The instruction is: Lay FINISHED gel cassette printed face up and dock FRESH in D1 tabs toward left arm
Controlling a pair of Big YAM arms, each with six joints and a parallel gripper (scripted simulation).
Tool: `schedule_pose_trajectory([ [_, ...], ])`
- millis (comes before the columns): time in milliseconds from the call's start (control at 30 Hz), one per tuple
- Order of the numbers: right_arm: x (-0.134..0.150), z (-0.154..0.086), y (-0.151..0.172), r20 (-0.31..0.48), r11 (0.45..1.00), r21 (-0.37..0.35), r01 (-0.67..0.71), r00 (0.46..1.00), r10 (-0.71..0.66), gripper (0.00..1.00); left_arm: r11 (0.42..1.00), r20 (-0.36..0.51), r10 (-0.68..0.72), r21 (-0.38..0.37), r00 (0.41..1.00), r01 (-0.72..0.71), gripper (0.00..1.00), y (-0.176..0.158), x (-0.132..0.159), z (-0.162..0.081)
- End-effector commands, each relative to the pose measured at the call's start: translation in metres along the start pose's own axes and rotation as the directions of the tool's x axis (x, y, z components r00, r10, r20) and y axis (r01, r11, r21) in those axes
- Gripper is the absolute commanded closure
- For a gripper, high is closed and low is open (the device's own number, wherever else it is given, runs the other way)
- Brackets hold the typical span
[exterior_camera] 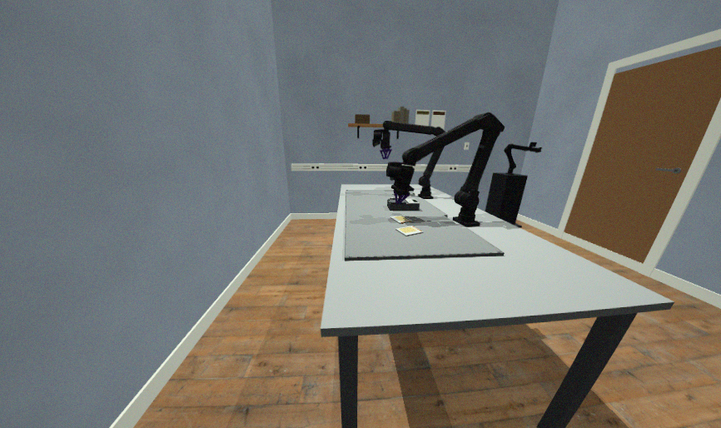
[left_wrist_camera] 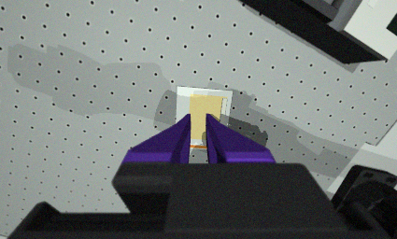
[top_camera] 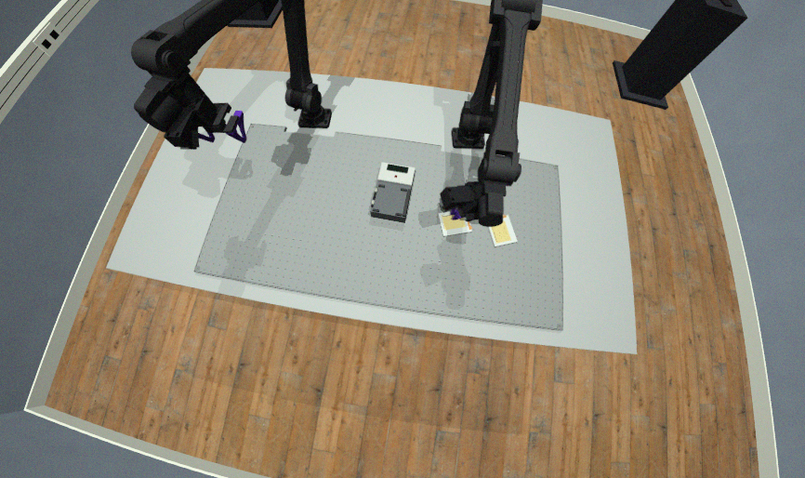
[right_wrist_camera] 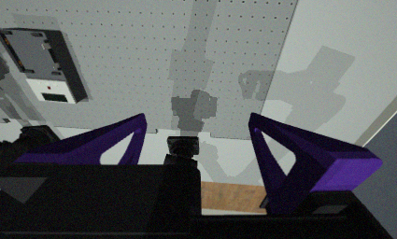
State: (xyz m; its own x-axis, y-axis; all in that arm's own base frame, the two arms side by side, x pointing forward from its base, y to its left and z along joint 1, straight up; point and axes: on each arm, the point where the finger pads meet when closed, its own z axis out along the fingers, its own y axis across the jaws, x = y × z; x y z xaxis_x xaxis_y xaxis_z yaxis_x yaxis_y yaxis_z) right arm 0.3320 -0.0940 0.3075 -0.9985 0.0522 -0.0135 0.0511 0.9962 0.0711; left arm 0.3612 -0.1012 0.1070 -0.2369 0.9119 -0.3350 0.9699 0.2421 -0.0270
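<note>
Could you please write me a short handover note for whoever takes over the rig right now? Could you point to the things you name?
Left gripper (top_camera: 455, 214) (exterior_camera: 400, 200) (left_wrist_camera: 198, 116): open by a narrow gap, above what looks like FRESH (top_camera: 447, 229) (exterior_camera: 396, 219) (left_wrist_camera: 183, 99); nothing seen between its fingers.
Right gripper (top_camera: 228, 140) (exterior_camera: 385, 157) (right_wrist_camera: 198, 117): wide open, away from the cassettes.
D1 (top_camera: 388, 217) (exterior_camera: 403, 207) (left_wrist_camera: 308, 39) (right_wrist_camera: 72, 70): upright, bay unoccupied.
Done: the banded cassette, apparently FINISHED (top_camera: 503, 233) (exterior_camera: 409, 231), lies flat on the deck, printed face up.
Left: dock FRESH tabs first, press it flat, keep its comb standing and D1 in place.
</note>
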Motion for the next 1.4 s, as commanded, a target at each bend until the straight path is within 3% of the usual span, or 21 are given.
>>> schedule_pose_trajectory([
  [0,-0.01,-0.02,-0.005,0.014,1.0,0.002,-0.02,1.0,0.02,0.0,0.994,0.023,0.105,-0.036,0.994,-0.104,1.0,0.006,-0.001,-0.007],
  [933,-0.01,-0.02,-0.005,0.014,1.0,0.002,-0.02,1.0,0.02,0.0,0.994,0.018,0.108,-0.023,0.994,-0.107,1.0,-0.004,0.013,0.004],
  [967,-0.01,-0.02,-0.005,0.014,1.0,0.002,-0.02,1.0,0.02,0.0,0.995,0.008,0.098,0.0,0.995,-0.098,0.02,-0.005,0.013,0.005],
  [1367,-0.01,-0.02,-0.005,0.014,1.0,0.002,-0.02,1.0,0.02,0.0,0.995,0.008,0.098,0.0,0.995,-0.098,0.02,-0.008,0.013,0.008],
])
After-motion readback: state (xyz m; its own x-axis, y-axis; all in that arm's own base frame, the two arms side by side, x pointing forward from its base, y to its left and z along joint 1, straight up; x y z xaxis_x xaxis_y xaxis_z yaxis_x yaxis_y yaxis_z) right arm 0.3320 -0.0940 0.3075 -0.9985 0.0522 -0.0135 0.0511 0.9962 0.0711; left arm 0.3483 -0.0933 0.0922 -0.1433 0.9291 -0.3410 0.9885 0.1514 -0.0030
